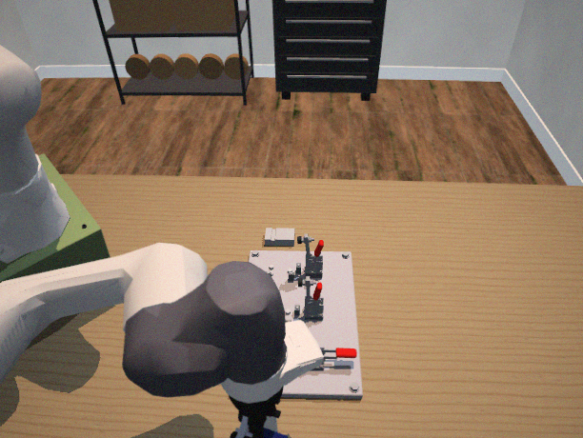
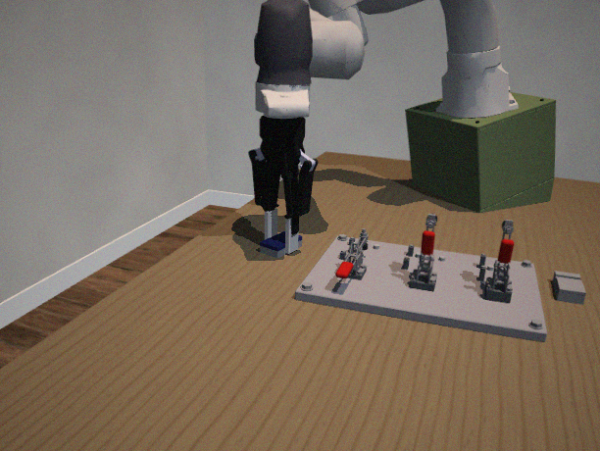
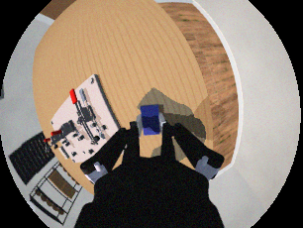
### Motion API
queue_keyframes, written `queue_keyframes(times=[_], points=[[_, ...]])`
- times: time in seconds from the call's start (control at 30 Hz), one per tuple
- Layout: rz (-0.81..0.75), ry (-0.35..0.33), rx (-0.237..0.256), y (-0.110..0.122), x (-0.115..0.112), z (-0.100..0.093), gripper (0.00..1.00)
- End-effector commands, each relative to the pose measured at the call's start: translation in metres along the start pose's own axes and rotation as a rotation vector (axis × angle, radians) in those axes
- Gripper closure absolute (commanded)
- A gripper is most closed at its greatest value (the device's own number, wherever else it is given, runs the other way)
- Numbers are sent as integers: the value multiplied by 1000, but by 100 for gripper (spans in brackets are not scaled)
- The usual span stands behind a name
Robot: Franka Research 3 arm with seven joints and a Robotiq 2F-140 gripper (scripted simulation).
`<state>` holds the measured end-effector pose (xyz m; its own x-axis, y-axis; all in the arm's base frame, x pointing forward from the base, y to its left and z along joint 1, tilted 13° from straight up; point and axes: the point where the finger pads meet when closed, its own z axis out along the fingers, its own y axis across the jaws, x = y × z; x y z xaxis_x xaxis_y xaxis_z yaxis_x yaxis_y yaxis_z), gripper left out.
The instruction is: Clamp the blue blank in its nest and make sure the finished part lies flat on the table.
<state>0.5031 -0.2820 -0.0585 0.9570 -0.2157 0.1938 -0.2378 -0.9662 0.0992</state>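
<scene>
"Where's the blank from your seat?"

"The blue blank (image 1: pixel 277 435) (image 2: pixel 280 243) (image 3: pixel 151 120) is on the worktop (image 1: pixel 452 286) (image 2: pixel 196 368) (image 3: pixel 114 50), beside the fixture plate (image 1: pixel 338 333) (image 2: pixel 373 304) (image 3: pixel 106 111); my end effector (image 1: pixel 254 428) (image 2: pixel 281 242) (image 3: pixel 151 118) is pinching it, one finger along each long side."

"Good grip?"

"It looks centred and square in the wrist view; I'd let the squeeze settle, then lift straight up, slowly, watching for tilt or slip; a skewed hold now would spoil the seating against the blocks later."

"And the slotted part?"

"The finished part (image 1: pixel 280 237) (image 2: pixel 569 286) lies apart from the nests, flat as far as I can judge; I'd leave it alone."

"Which nest?"

"I can't tell from here; I'd match pad spacing first. One red handle (image 1: pixel 346 352) (image 2: pixel 345 270) (image 3: pixel 73 95) lies low; if that's our nest, its clamp probably needs opening before I bring the blank over."
</scene>
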Motion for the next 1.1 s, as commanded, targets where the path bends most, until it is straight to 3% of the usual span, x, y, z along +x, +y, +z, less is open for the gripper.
queue_keyframes(times=[0.0, 1.07], points=[[-6, 1, 1, -1, 1, 1, 100], [-6, 1, 1, -1, 1, -5, 100]])
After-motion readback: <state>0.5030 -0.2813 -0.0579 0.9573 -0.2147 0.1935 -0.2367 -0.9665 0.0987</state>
